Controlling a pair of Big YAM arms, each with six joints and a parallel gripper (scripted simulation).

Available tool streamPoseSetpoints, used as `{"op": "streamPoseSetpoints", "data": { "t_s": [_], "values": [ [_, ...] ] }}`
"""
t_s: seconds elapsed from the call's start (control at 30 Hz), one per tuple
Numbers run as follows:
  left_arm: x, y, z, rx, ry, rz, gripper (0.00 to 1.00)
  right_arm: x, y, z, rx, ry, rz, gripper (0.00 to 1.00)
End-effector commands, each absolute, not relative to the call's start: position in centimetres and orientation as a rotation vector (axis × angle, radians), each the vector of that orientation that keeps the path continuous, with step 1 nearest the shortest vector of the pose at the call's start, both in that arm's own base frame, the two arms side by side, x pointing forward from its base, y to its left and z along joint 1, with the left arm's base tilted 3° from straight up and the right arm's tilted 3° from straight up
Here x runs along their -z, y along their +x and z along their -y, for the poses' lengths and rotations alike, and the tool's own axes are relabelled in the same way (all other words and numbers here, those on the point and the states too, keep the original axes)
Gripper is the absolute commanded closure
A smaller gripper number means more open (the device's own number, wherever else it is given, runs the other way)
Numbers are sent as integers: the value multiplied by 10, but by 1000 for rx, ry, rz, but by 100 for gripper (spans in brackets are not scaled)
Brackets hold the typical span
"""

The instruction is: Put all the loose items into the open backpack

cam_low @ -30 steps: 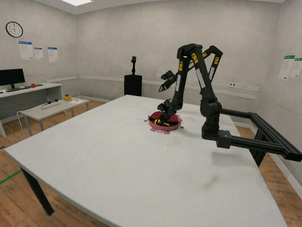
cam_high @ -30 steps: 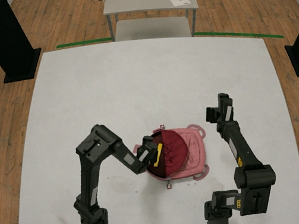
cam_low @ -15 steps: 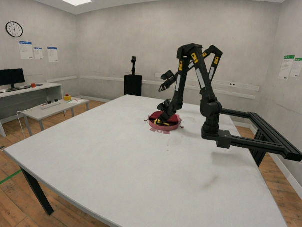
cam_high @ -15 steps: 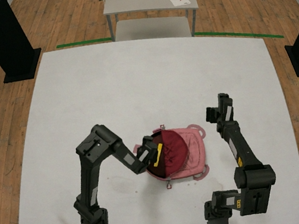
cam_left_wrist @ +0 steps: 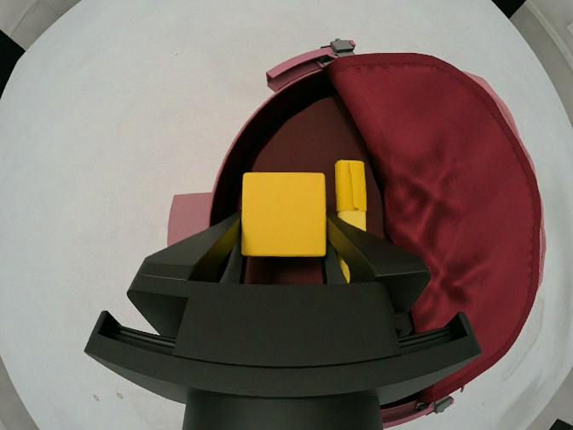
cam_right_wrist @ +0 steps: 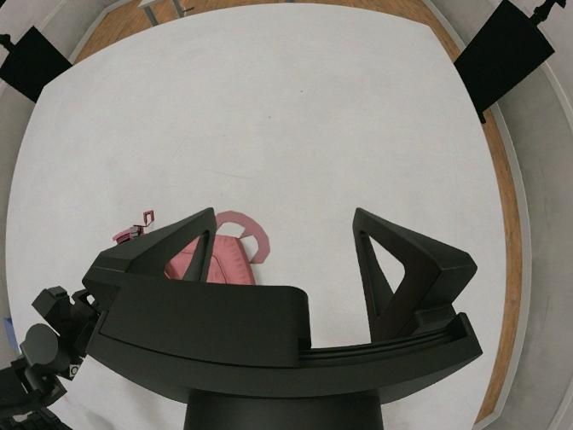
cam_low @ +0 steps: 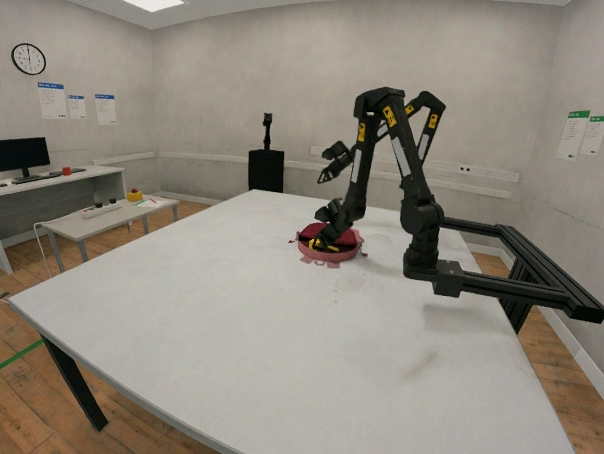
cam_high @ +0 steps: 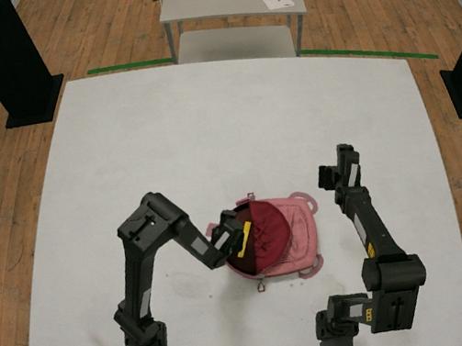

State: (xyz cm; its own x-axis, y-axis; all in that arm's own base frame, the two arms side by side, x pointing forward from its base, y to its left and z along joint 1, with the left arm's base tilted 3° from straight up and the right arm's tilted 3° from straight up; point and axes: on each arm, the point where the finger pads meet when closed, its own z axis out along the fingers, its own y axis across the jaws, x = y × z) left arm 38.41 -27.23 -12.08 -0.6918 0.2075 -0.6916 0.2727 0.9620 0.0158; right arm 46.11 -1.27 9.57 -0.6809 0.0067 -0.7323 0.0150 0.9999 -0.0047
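Observation:
The pink backpack (cam_high: 304, 229) (cam_low: 330, 256) (cam_right_wrist: 231, 265) lies flat. Its dark red flap (cam_high: 271, 234) (cam_left_wrist: 444, 138) is folded back over one half, so the other half of the opening is uncovered. A yellow marker (cam_high: 244, 240) (cam_left_wrist: 350, 185) lies inside, beside the flap's fold. A yellow cube (cam_left_wrist: 283, 214) is between the fingertips of my left gripper (cam_left_wrist: 283, 217), low inside the opening. Those fingers stand open a hair wider than the cube. Whether the cube rests on the bottom is hidden. My right gripper (cam_right_wrist: 284, 216) (cam_low: 324, 177) is open and empty, raised beyond the backpack's strap end.
The white table (cam_high: 204, 129) (cam_low: 200, 310) carries the backpack and both arms. Two strap loops (cam_high: 310, 202) (cam_high: 318, 266) stick out at the backpack's right end in the top view. The left arm leans in over the opening's side. A small grey table (cam_high: 230, 4) stands behind.

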Motion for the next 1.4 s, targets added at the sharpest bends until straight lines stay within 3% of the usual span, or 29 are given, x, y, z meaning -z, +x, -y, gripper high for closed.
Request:
{"op": "streamPoseSetpoints", "data": {
  "t_s": [0.0, 0.4, 0.43, 0.57, 0.6, 1.37],
  "values": [
    [114, 390, 279, 130, 327, -2336, 56, -117, 477, 12, 13, 11, -2269, 10],
    [114, 390, 279, 130, 327, -2336, 59, -117, 477, 12, 13, 11, -2269, 10],
    [114, 390, 279, 130, 327, -2336, 52, -117, 477, 12, 13, 11, -2269, 10],
    [114, 390, 279, 130, 327, -2336, 52, -117, 477, 12, 13, 11, -2269, 10],
    [114, 390, 279, 130, 327, -2336, 45, -117, 477, 12, 13, 11, -2269, 10],
    [86, 383, 280, 132, 333, -2340, 45, -117, 477, 12, 13, 11, -2269, 10]
  ]
}}
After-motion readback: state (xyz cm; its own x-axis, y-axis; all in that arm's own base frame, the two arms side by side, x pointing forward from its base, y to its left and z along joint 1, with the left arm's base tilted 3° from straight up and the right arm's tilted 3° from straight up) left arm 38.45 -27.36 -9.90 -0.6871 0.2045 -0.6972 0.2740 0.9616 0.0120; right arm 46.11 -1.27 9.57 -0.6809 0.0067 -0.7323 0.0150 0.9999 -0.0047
